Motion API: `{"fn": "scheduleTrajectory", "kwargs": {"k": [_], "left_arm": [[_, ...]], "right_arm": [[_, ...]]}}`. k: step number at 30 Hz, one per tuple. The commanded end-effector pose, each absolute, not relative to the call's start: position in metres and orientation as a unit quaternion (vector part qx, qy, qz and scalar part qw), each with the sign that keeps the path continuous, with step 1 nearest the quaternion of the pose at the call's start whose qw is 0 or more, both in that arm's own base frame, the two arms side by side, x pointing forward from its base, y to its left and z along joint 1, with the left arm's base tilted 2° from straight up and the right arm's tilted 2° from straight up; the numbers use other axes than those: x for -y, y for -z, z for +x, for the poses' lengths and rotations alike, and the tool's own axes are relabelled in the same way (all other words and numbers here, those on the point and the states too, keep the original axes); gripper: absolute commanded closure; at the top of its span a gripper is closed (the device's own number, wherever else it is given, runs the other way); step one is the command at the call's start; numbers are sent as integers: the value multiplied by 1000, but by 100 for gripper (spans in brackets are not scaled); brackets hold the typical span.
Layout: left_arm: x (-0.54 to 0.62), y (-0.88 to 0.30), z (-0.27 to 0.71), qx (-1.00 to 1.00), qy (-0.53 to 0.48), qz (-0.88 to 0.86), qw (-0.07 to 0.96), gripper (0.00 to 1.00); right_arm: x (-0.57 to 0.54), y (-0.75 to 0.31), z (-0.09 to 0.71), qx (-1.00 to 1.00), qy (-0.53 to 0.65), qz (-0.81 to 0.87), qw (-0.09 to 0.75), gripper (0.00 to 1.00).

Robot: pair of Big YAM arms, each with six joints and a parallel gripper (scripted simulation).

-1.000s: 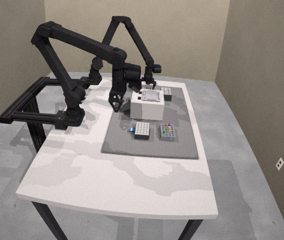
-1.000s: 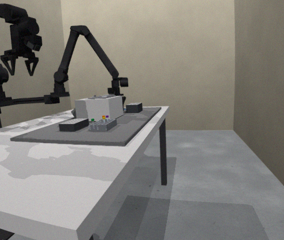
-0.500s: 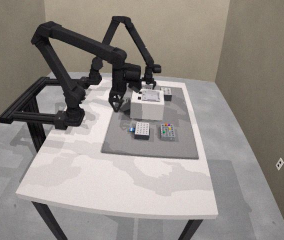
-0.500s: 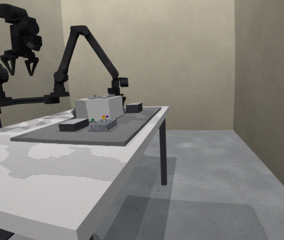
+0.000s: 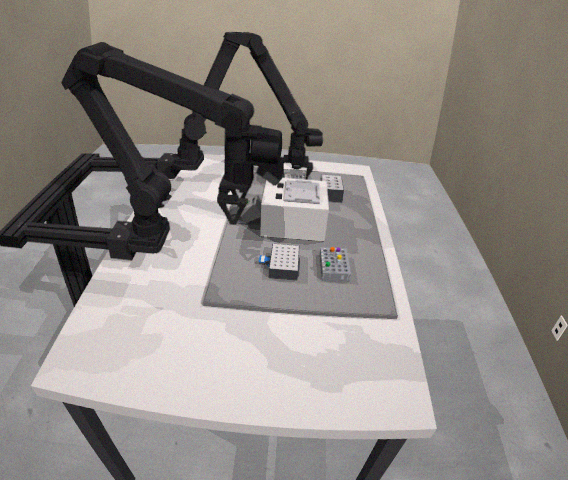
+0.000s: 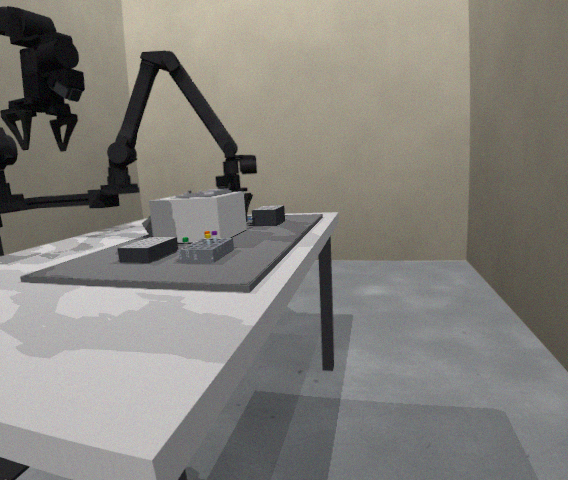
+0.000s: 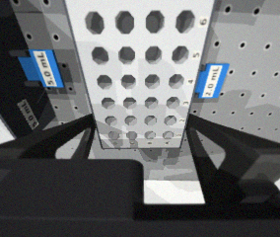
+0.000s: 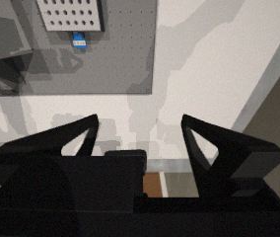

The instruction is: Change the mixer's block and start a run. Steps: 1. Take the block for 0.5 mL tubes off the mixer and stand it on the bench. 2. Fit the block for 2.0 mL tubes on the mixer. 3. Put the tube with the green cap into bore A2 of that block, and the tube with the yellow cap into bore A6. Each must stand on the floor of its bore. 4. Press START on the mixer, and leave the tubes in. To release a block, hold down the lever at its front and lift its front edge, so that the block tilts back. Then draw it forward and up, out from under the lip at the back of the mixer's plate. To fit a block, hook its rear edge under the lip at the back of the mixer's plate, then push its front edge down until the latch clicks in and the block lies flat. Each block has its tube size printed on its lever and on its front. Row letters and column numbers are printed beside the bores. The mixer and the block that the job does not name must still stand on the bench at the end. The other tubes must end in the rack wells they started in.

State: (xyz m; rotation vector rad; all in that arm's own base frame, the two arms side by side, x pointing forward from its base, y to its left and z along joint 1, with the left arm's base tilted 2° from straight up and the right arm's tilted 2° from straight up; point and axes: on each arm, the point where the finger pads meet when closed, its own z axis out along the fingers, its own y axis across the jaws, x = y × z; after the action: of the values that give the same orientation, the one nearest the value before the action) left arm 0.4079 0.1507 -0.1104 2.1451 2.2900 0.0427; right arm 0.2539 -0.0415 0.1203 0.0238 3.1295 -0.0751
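Evidently, the left end effector [image 5: 297, 167] [image 6: 247, 200] [image 7: 140, 118] stands wide, its fingers either side of the near end of the 2.0 mL block [image 5: 294, 174] [image 7: 140, 69], gripping nothing. "2.0 mL" reads clearly on the blue lever [image 7: 213, 80] at that block's edge, and numbers 1 to 6 run beside its bores. In the left wrist view, the 5.0 mL block [image 5: 335, 192] [image 6: 267, 215] [image 7: 12, 89] lies left of the fingers, partly cut off; its size shows on lever and front.

The right end effector [image 5: 232, 221] [image 6: 44, 149] [image 8: 139, 118] is also wide and holds nothing, raised above the table [image 5: 212, 356] [image 6: 119, 382] [image 8: 125, 106]. Beyond its fingers, another block [image 5: 284, 258] [image 6: 147, 250] [image 8: 71, 15] stands on the mat [image 5: 253, 294] [image 6: 170, 276] [image 8: 125, 59], its blue lever's print too small to read. The mixer [image 5: 293, 222] [image 6: 191, 219], between the two end effectors, bears a bare plate [image 5: 302, 191]. Green [image 5: 327, 264] [image 6: 185, 239] and yellow [image 5: 339, 256] [image 6: 208, 236] caps show in the rack [image 5: 335, 276] [image 6: 196, 255]; its lettering is illegible.
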Motion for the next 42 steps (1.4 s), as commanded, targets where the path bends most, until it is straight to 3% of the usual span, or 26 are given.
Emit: {"fn": "scheduleTrajectory", "kwargs": {"k": [1, 29, 30, 42], "left_arm": [[-151, 119, 405, -728, -6, 686, -1, 0], [-155, 102, 417, -727, -28, 686, 10, 0], [-155, 102, 417, -727, -28, 686, 10, 100], [-155, 102, 417, -727, -28, 686, 10, 100]], "right_arm": [[44, -128, 263, -999, 24, 18, 16, 0], [44, -131, 266, -999, 25, 17, 19, 0], [45, -132, 268, -999, 25, 17, 21, 0], [45, -136, 271, -999, 26, 17, 26, 0]]}}
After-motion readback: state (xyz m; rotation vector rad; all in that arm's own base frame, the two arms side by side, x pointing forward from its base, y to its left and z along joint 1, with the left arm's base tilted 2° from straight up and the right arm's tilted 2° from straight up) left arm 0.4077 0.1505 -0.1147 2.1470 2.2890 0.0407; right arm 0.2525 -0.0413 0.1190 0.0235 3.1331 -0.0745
